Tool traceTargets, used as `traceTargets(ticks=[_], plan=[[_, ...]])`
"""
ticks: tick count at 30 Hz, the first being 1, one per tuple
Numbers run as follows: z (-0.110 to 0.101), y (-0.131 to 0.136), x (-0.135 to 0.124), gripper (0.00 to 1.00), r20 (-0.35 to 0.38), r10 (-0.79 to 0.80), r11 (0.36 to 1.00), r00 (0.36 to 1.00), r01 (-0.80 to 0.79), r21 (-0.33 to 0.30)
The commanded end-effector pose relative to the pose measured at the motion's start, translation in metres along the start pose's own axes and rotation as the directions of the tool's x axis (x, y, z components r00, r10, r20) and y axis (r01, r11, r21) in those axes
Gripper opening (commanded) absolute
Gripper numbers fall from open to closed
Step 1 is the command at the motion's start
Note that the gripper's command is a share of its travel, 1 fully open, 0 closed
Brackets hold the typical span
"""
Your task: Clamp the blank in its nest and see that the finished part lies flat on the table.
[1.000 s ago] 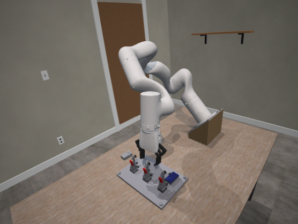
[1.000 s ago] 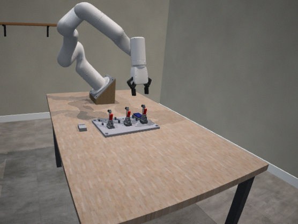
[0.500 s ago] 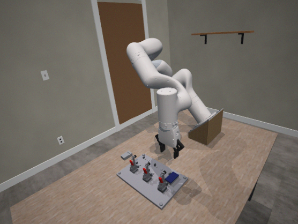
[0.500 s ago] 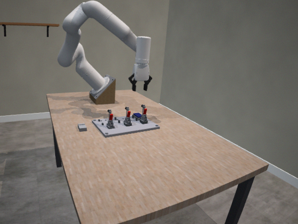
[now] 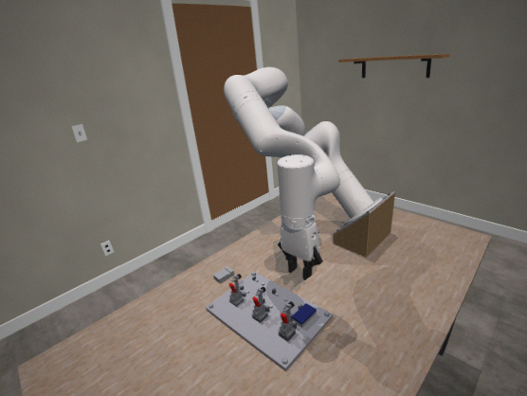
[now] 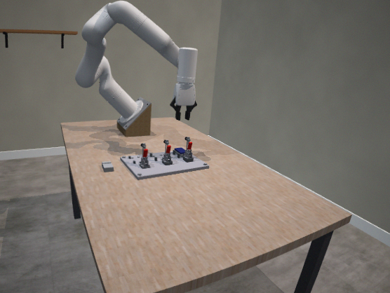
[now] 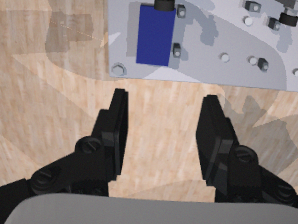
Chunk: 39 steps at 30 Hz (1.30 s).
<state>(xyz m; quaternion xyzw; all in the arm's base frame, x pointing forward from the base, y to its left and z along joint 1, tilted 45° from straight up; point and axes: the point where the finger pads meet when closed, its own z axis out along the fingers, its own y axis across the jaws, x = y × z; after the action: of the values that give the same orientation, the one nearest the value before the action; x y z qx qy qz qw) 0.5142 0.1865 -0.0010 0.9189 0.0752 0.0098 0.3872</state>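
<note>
Arm arched high, gripper open and pointing down in free air

The white arm (image 5: pixel 258 111) (image 6: pixel 149 29) climbs from its slanted mount, bends over at the top and reaches out above the counter; its last section, the wrist (image 5: pixel 296 189) (image 6: pixel 187 64), stands upright, in line with the gripper (image 5: pixel 299 272) (image 6: pixel 183 116) (image 7: pixel 163 112) below it; the black fingers hang well above the counter, partway open, roughly level with each other and well apart, with nothing between them; their flat inner faces look toward one another, and neither touches anything

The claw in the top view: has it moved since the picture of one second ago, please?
Yes. The claw has shifted to the right in the top view, closer to the arm's wooden base block.
</note>
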Motion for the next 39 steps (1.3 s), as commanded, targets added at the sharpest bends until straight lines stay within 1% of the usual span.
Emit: traceTargets(ticks=[1,17,18,39], plan=[[-0.0010,-0.0001,0.0007,0.47,-0.002,0.001,1.000,1.000,-0.001,0.001],[-0.0010,-0.0001,0.0007,0.47,-0.002,0.001,1.000,1.000,-0.001,0.001],[-0.0010,-0.0001,0.0007,0.00,-0.002,0.001,1.000,1.000,-0.001,0.001],[-0.0010,-0.0001,0.0007,0.00,-0.002,0.001,1.000,1.000,-0.001,0.001]])
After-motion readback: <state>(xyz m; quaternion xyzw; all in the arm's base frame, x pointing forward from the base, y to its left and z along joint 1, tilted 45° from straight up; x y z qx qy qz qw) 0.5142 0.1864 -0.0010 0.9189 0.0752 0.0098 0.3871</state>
